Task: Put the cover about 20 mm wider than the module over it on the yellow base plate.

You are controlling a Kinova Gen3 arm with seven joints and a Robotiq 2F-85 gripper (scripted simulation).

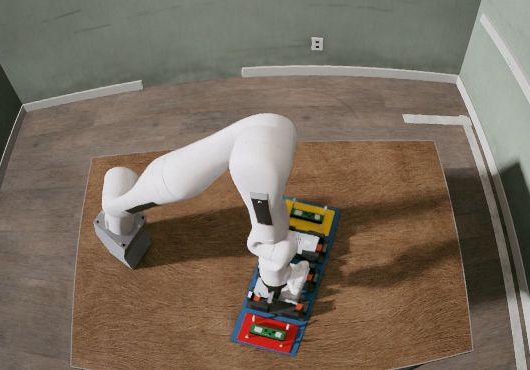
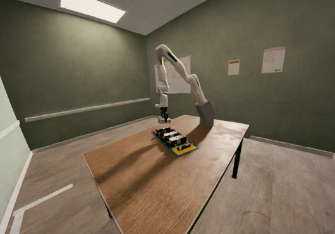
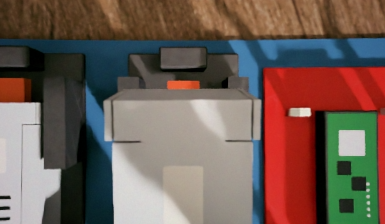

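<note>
Right up close, the gripper was closed on a pale grey cover, and the side view had that cover up above the board, smooth and boxy, a beige rectangle on its top. Just below sat its dark holder, blocky, with an orange piece showing, and beside that the red plate with its green module and white pegs. And here was what the carry turned on: the yellow plate lay at the opposite end of the blue board, past the middle cover and the far cover, both in their holders. Out there the target module ran crosswise, roughly in line with the held cover's long axis, so little turning looked necessary. Those thin walls called for a light hold and generous height over both neighbours; whether this cover's width suited the target, the views couldn't settle.
</note>
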